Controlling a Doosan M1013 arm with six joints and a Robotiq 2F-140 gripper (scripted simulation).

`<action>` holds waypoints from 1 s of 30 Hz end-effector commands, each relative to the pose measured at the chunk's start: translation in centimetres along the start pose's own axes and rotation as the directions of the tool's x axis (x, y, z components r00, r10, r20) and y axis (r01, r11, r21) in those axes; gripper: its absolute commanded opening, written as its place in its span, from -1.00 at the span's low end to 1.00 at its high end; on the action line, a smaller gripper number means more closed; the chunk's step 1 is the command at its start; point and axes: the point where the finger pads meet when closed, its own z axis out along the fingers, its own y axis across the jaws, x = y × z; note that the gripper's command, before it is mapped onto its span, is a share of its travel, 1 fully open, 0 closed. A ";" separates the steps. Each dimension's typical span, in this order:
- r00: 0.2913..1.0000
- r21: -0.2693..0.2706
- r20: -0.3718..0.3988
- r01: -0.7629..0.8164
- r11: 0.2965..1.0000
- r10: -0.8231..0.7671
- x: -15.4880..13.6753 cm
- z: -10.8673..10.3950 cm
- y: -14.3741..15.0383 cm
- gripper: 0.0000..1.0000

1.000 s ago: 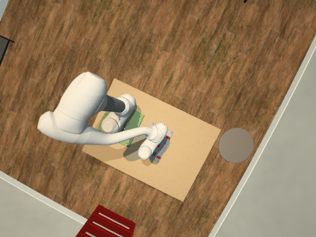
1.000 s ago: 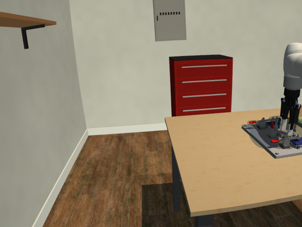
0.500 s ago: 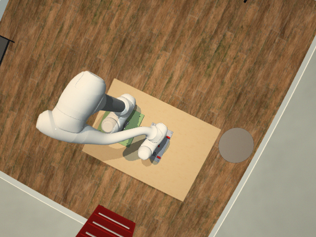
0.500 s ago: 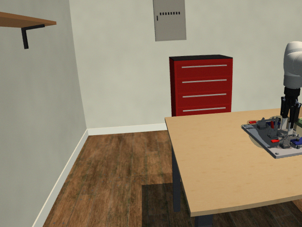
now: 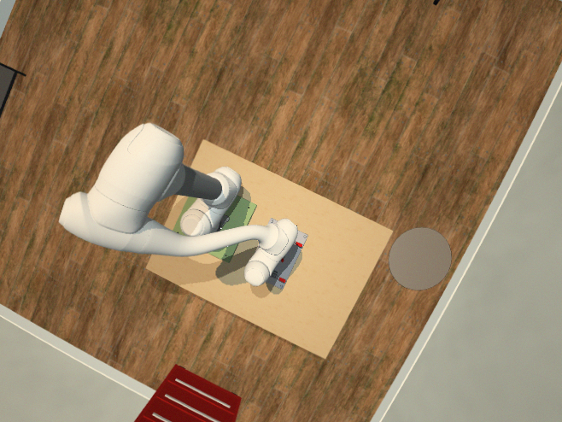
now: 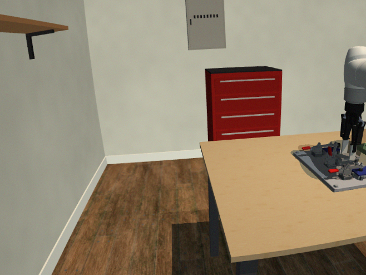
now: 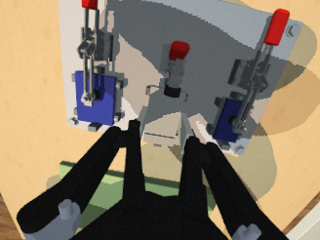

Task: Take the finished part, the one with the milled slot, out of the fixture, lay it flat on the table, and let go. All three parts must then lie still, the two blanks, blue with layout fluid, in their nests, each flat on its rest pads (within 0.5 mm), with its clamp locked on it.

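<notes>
Grey slotted part (image 7: 164,128) in jaws, unlabelled

The table (image 6: 266,189) has a light wooden top and dark legs, and it stands on a brown plank floor (image 6: 142,207). Directly on the top lies the grey fixture plate (image 5: 290,263), flat, near the middle of the table. Just beside the plate, on the side towards the robot base, lies a green mat (image 5: 242,213), partly hidden under the arm. In the wrist view the mat (image 7: 65,171) reaches close to the plate's (image 7: 132,29) near edge.
</notes>
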 end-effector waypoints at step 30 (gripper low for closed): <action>1.000 0.000 0.000 0.000 1.000 0.000 0.0 -1.5 0.0 -1.00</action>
